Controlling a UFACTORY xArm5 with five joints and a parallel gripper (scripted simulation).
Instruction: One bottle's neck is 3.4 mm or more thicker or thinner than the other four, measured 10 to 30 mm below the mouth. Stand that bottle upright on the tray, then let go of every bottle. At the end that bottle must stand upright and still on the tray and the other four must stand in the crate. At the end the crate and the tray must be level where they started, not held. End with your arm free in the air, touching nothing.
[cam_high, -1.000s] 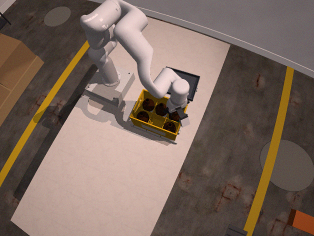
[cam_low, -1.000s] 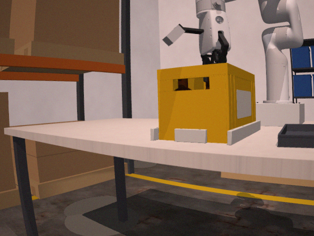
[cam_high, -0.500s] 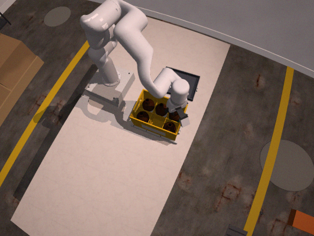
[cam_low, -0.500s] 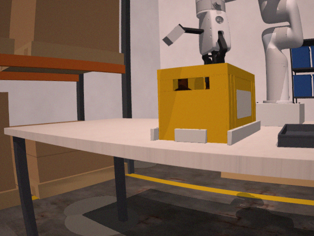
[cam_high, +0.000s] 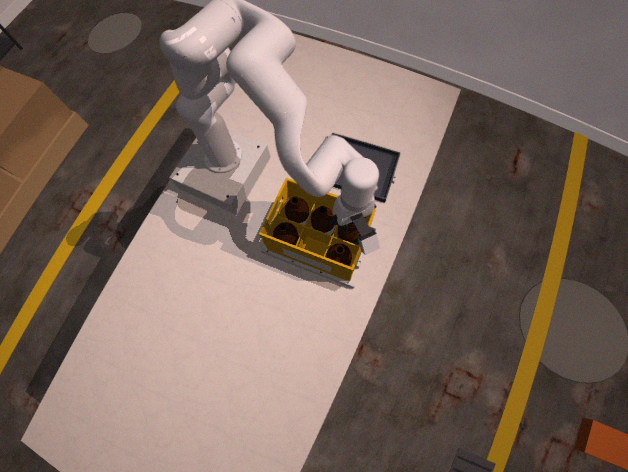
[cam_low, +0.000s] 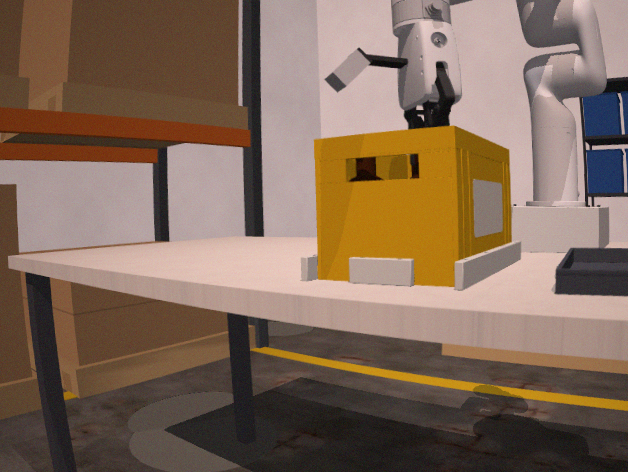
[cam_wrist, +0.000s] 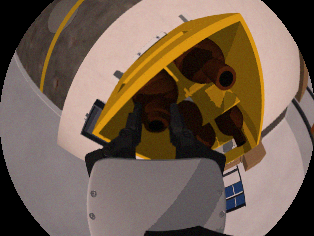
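Note:
The yellow crate stands level and holds the brown bottles in its compartments; one front compartment is empty. My gripper reaches down into the crate's right end and is shut on the neck of the back-right bottle, which stands in its compartment. A front-right bottle, a back-middle bottle, a back-left bottle and a front-left bottle stand around it. The dark tray bears no bottle in the visible part. Neck differences are too small to tell.
Pale low stops stand on the table around the crate's foot. The crate walls and neighbouring bottles are close beside my fingers. The arm's base is to the left of the crate in the top view; the arm partly hides the tray.

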